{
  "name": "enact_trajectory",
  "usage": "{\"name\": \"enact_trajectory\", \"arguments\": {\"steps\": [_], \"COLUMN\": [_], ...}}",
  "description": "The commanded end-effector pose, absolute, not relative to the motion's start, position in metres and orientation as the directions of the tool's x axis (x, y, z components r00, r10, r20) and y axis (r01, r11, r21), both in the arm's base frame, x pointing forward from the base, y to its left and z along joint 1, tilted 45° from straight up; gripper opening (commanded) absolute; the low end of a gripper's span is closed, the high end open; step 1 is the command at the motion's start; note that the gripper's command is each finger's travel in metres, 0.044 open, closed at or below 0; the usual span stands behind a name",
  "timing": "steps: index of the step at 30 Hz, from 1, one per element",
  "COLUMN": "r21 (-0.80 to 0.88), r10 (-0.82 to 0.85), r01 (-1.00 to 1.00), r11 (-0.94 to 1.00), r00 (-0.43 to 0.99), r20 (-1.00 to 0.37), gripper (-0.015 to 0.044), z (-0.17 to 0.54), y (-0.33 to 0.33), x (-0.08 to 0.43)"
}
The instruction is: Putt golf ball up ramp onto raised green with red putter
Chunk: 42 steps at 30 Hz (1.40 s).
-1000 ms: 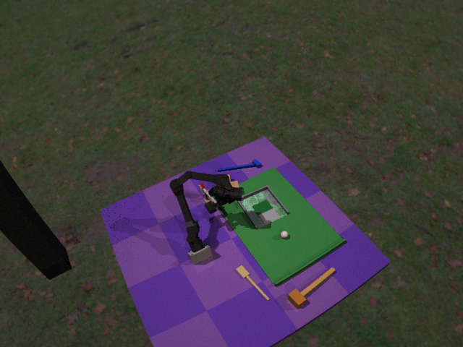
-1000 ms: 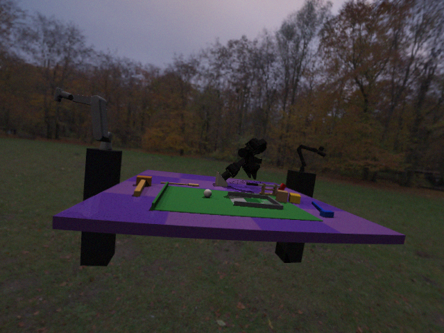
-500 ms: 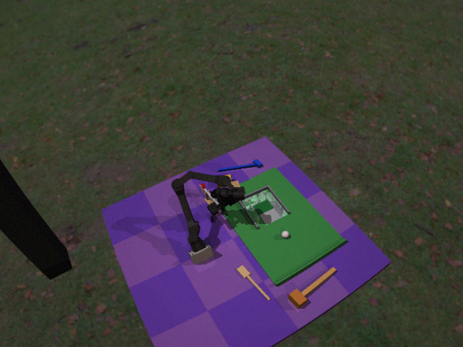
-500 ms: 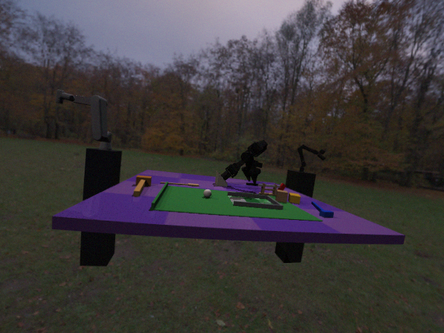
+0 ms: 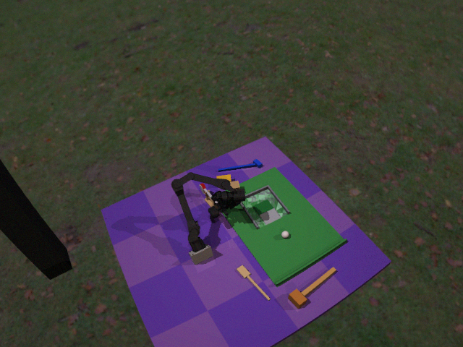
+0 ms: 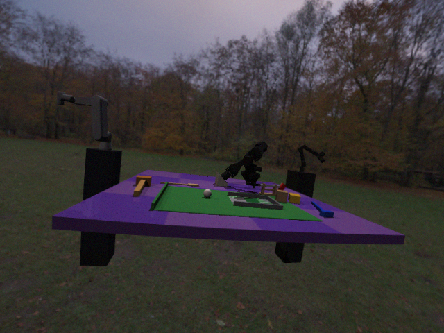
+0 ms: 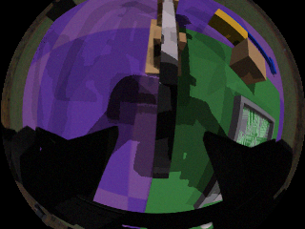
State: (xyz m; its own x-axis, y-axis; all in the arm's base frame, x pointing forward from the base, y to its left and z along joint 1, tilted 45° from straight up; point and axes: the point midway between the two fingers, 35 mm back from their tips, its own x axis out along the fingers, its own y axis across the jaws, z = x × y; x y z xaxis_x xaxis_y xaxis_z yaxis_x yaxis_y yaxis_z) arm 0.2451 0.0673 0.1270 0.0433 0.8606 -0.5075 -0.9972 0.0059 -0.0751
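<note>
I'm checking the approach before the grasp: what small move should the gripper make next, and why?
Probably a short, straight descent onto the red putter. The gripper is open and holds nothing, and in the wrist view the putter's shaft runs up the middle of the picture between the two dark fingers, so it looks lined up. The golf ball sits untouched on the green mat.

On the purple table (image 5: 157, 298) there is one green putting mat (image 5: 299, 238), one white golf ball (image 5: 285, 233), one red putter (image 7: 168, 32), one blue putter (image 5: 241, 165), one orange mallet (image 5: 310, 287), one tan paddle (image 5: 252, 280), and two blocks, one yellow block (image 6: 294, 198) and one tan block (image 6: 282, 195).
</note>
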Motion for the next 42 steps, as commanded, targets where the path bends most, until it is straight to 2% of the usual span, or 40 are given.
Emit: {"name": "enact_trajectory", "arguments": {"steps": [1, 10, 26, 29, 42], "r21": [-0.08, -0.08, -0.075, -0.075, -0.105], "r10": [0.861, 0.862, 0.861, 0.861, 0.837], "r01": [-0.997, -0.997, -0.997, -0.997, -0.992], "r11": [0.008, 0.008, 0.005, 0.005, 0.064], "r00": [0.048, 0.048, 0.042, 0.042, 0.111], "r20": [-0.506, -0.505, -0.507, -0.507, -0.536], "gripper": [0.044, 0.044, 0.002, 0.0, 0.0], "z": [0.124, 0.116, 0.117, 0.117, 0.147], "y": [0.073, 0.081, 0.078, 0.078, 0.046], "x": [0.245, 0.246, 0.246, 0.246, 0.246]}}
